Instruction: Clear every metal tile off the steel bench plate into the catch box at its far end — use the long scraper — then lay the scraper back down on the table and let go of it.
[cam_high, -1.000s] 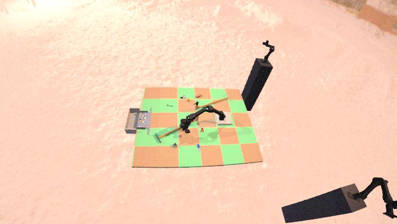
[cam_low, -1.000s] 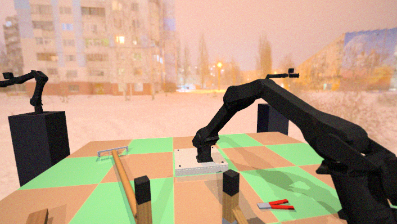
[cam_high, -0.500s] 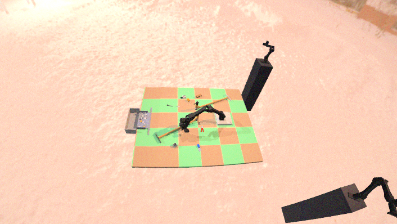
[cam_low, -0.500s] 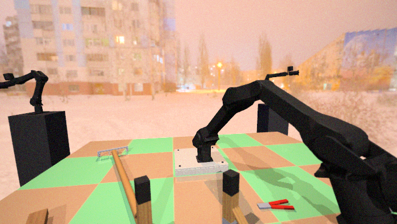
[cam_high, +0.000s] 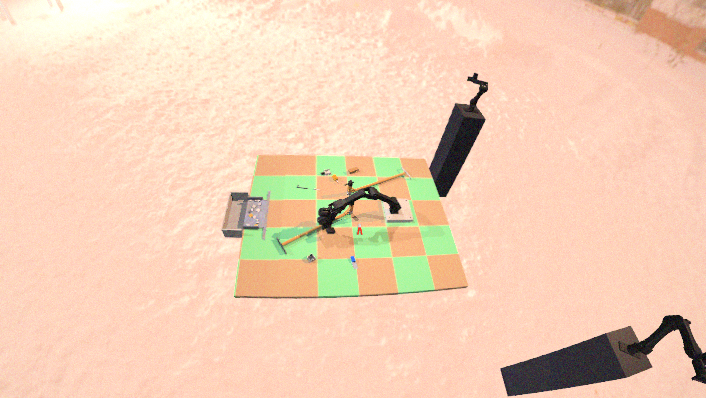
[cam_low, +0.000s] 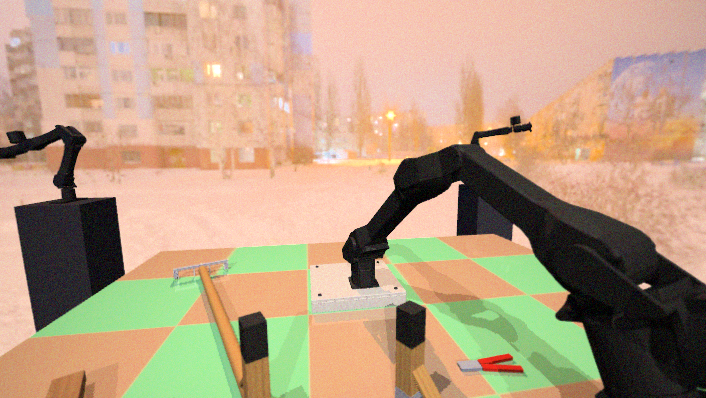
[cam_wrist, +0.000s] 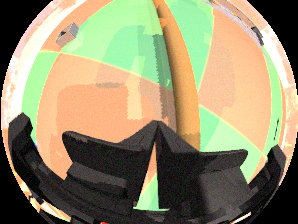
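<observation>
Long scraper (cam_high: 345, 212) lies slantwise across the checkered table (cam_high: 280, 280).
Its orange wooden handle passes just beside the gripper (cam_high: 327, 223), whose fingers are pressed together on nothing; the arm reaches out low.

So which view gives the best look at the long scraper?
Top: the long scraper lies whole and diagonal across the checkered table, blade end near the catch box. Exterior shows only its handle and far crossbar. Wrist shows the handle beside the shut gripper.
</observation>
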